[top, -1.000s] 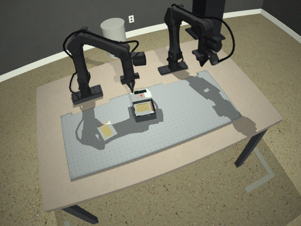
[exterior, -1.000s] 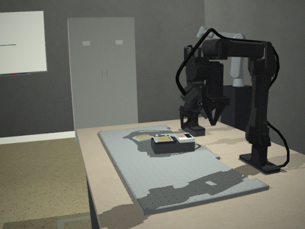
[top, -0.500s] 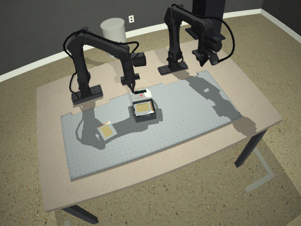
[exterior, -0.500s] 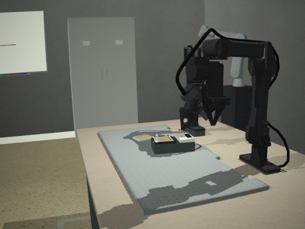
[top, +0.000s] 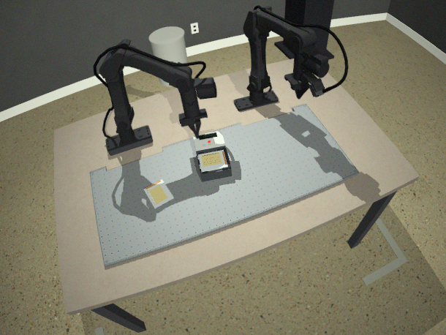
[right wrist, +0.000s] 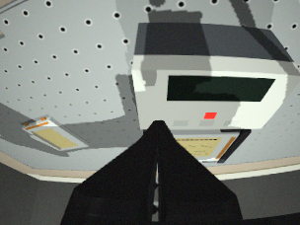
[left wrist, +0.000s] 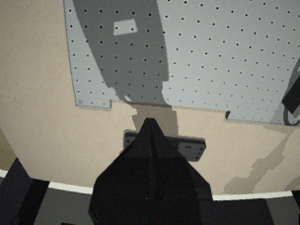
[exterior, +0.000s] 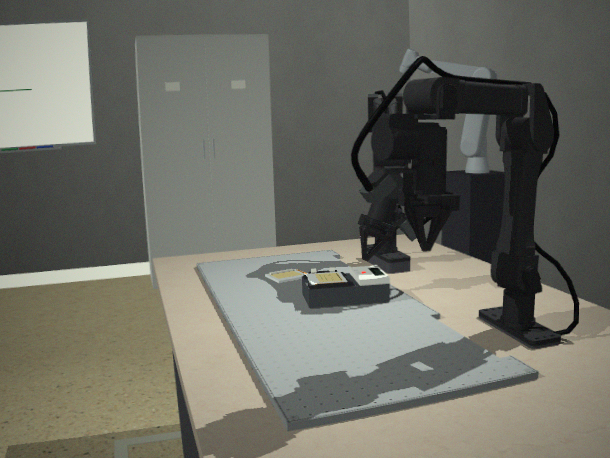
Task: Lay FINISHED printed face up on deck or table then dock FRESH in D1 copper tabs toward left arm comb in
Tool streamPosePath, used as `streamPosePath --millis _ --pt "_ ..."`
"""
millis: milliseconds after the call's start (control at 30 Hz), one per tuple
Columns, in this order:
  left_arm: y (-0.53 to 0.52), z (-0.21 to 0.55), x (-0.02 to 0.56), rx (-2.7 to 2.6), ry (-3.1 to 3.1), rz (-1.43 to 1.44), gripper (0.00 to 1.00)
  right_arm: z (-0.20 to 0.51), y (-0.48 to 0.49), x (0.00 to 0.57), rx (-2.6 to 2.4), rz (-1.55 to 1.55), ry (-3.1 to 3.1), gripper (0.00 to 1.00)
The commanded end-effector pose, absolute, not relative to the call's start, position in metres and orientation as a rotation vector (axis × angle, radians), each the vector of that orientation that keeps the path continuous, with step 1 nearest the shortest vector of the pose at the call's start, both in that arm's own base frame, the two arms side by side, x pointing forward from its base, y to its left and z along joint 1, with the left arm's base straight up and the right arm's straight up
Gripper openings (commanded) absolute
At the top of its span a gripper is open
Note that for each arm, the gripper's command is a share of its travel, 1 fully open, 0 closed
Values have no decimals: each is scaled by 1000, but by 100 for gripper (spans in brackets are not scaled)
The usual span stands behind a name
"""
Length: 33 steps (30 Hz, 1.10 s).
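The right claw (top: 198, 136) (exterior: 367, 254) (right wrist: 158, 127) is closed, nothing between its fingers; in the top view its tips are by the dark display (top: 208, 135) (exterior: 375, 271) (right wrist: 217, 89) of D1 (top: 216, 176) (exterior: 345, 297) (right wrist: 202, 41), though contact cannot be told. The left claw (top: 300, 96) (exterior: 426, 247) (left wrist: 149, 123), also closed and empty, hangs well apart from D1. One cassette, the docked one (top: 211, 159) (exterior: 326, 278) (right wrist: 199, 148), lies in D1's bay, copper on the side toward the left arm; the other, the loose one (top: 159, 194) (exterior: 285, 275) (right wrist: 56, 138), lies face up on the deck (top: 256, 175) (exterior: 325, 340) (left wrist: 212, 59) (right wrist: 94, 39), which rests on the worktop (top: 256, 232) (exterior: 500, 430) (left wrist: 30, 74). Which is FINISHED and which FRESH cannot be read. In the exterior view the loose one is beyond D1, and the docked one is too small to judge flatness. The left wrist view shows the closed tips before a dark base plate (left wrist: 199, 155), with the deck's notched edge above. In the right wrist view, the shut tips overlap the housing's edge below the display, near a red button (top: 209, 141) (exterior: 363, 272) (right wrist: 210, 115); they partly hide the docked one.
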<state>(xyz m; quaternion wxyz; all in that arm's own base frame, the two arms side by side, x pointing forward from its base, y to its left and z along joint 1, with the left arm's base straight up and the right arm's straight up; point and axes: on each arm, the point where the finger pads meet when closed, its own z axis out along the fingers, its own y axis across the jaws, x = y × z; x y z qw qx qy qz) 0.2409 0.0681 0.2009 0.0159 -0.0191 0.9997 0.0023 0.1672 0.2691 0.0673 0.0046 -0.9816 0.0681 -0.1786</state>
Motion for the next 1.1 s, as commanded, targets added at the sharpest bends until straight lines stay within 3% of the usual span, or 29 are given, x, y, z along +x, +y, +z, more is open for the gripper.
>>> streamPosePath --millis 0,1067 --pt "70 207 237 -67 3141 0 0 61 269 166 -3091 -573 184 0" --pt "70 207 237 -67 3141 0 0 57 269 166 -3091 -573 184 0"
